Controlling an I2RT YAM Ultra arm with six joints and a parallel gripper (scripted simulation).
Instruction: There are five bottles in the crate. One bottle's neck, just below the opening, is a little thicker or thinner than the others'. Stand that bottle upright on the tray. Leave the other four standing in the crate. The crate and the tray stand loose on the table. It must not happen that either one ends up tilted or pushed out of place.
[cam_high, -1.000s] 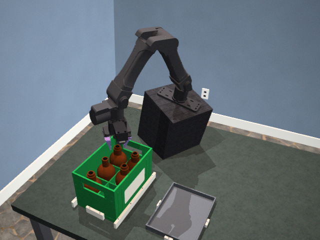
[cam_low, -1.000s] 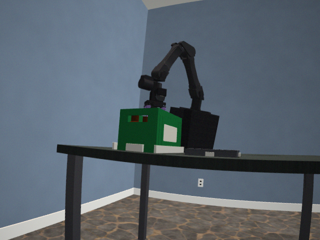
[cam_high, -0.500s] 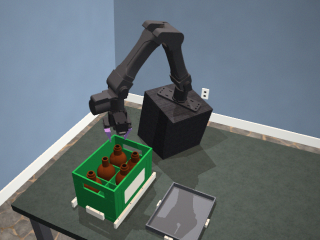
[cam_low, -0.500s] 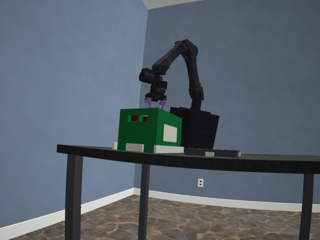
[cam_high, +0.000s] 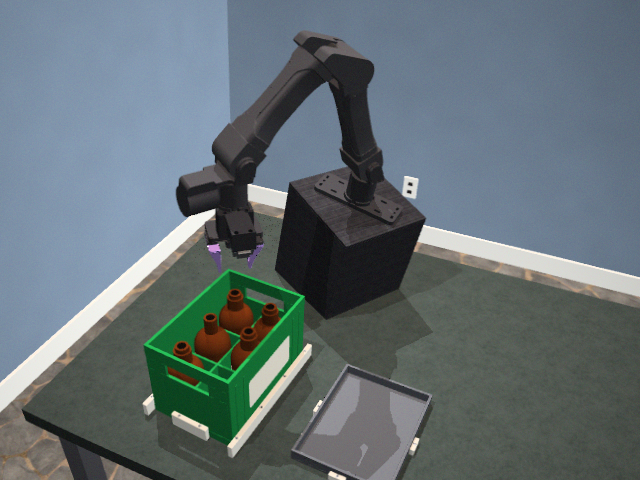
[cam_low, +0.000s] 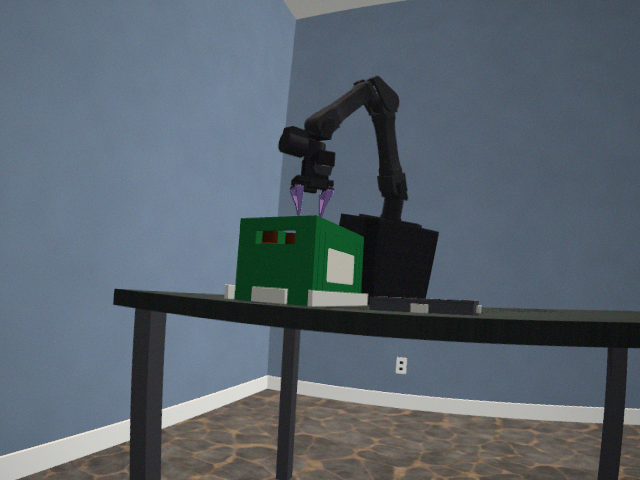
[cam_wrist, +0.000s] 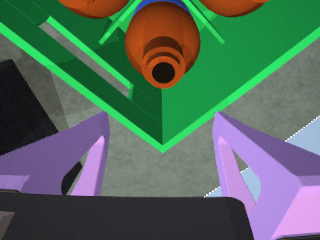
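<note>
Top view: five bottles all in the green plastic crate (cam_high: 191, 401) (cam_low: 276, 263) (cam_wrist: 220, 75), so nothing delivered yet. Crate sits level among low white blocks. Tray, shallow grey rectangular with a raised rim (cam_high: 361, 426) (cam_low: 392, 303), lies flat nearby and carries no bottle. Best candidate for the odd one: the round-bodied brown bottle with the slim neck (cam_high: 212, 342), middle of the row farther from the tray; it seems to lack the thicker band the others show under the opening, though the necks are small at this angle and I would want a closer look. It stands upright in its compartment. Remaining four also in place: brown bottle by the far corner (cam_high: 236, 314) (cam_wrist: 186, 40), brown bottle at the near end of that row (cam_high: 181, 352), and two in the tray-side row, far (cam_high: 268, 322) and middle (cam_high: 247, 345). Black gripper with purple fingers (cam_high: 235, 268) (cam_low: 310, 214) hangs above and by the crate's far corner, jaws a bit over half open, nothing between them. Preparation only, by my reading: still to do are lining up over the chosen neck, gripping, lifting straight up past the dividers, carrying across, setting upright and releasing, without nudging crate or tray.

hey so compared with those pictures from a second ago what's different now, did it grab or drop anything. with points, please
The tool (cam_high: 235, 267) (cam_low: 309, 214) (cam_wrist: 161, 121) has risen: its fingers were down at the crate (cam_high: 188, 408) (cam_low: 276, 266) (cam_wrist: 240, 92) a second ago and now hang above it, open. Nothing was taken hold of or let go. The crate, its five bottles and the tray (cam_high: 361, 373) (cam_low: 423, 302) look unmoved.
</note>
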